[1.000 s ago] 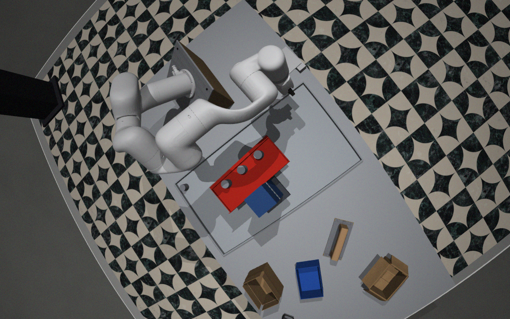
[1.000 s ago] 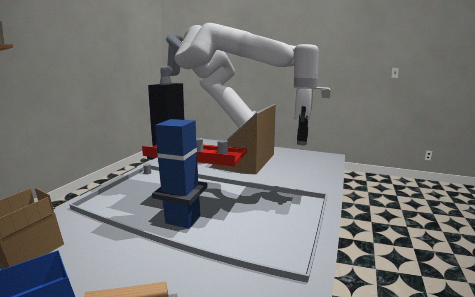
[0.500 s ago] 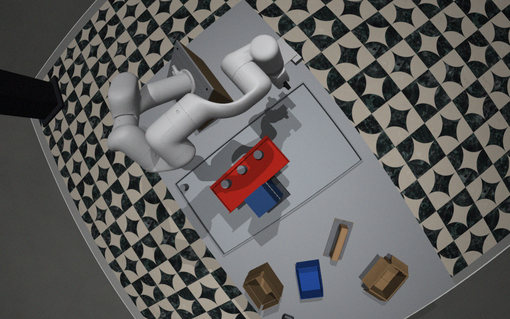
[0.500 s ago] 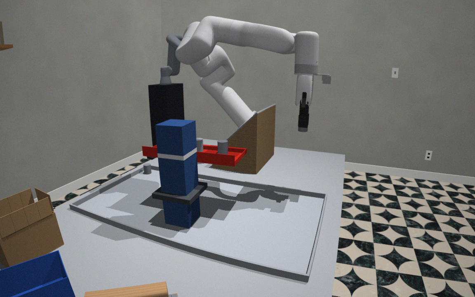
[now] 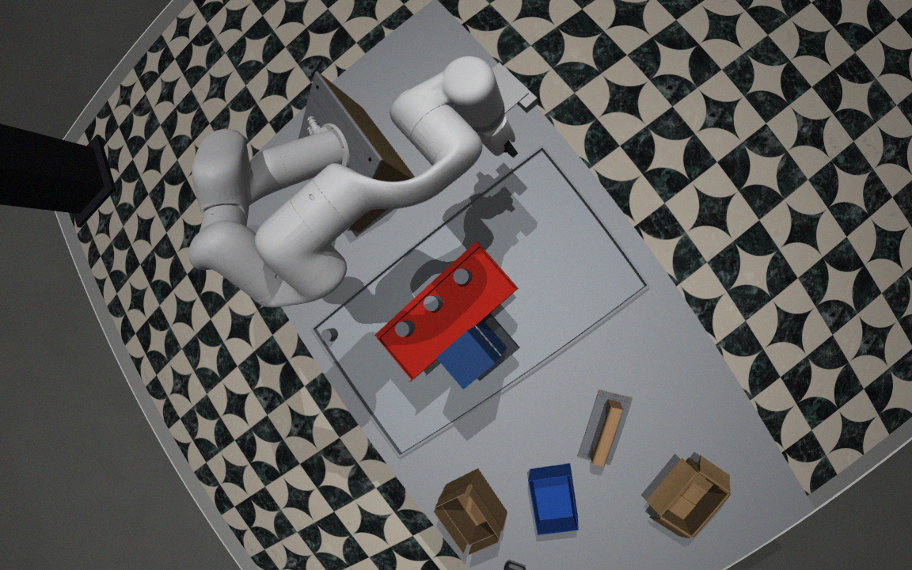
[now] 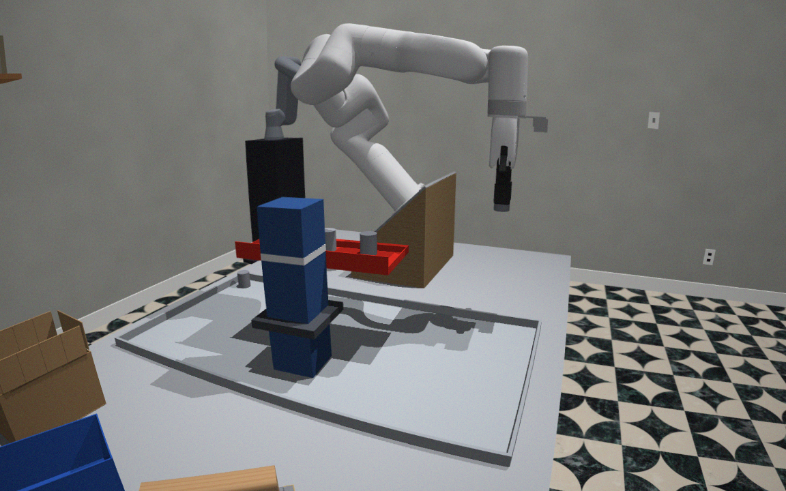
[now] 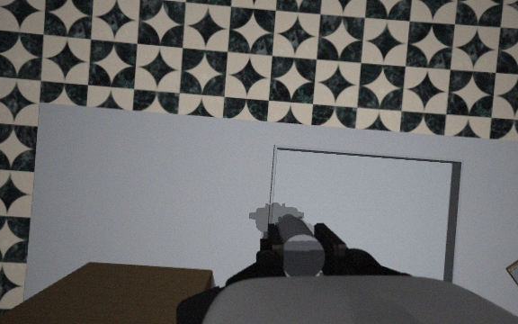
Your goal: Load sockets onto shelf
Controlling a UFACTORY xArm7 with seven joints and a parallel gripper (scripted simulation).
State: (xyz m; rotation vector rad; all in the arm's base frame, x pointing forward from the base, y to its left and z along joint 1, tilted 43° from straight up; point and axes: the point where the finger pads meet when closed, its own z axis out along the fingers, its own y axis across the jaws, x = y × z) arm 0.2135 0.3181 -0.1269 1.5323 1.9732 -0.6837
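My gripper [image 5: 510, 149] [image 6: 502, 198] [image 7: 295, 240] is shut on a grey socket [image 6: 501, 208] [image 7: 304, 258], held high in the air beyond the shelf's right end. The red shelf [image 5: 438, 339] [image 6: 359, 261] sits on the far side of the blue post [image 5: 469, 359] [image 6: 293, 290], looking level and about at the height of the white band [image 6: 282, 258]. Three sockets stand in a row inside its rim along the far side: one [image 5: 462, 277] [image 6: 368, 243], a middle one [image 5: 433, 303] and one [image 5: 404, 328] at the left. Another socket [image 5: 329, 333] [image 6: 243, 279] stands on the table in the outlined area's far left corner.
A dark collar [image 6: 298, 324] surrounds the post lower down. A low grey border [image 5: 523, 375] [image 6: 383, 428] frames the area. The brown arm mount [image 6: 439, 234] stands behind. Cardboard boxes [image 5: 469, 511] [image 5: 689, 495], a blue bin [image 5: 552, 498] and a wooden-handled tool [image 5: 606, 432] lie on the near side.
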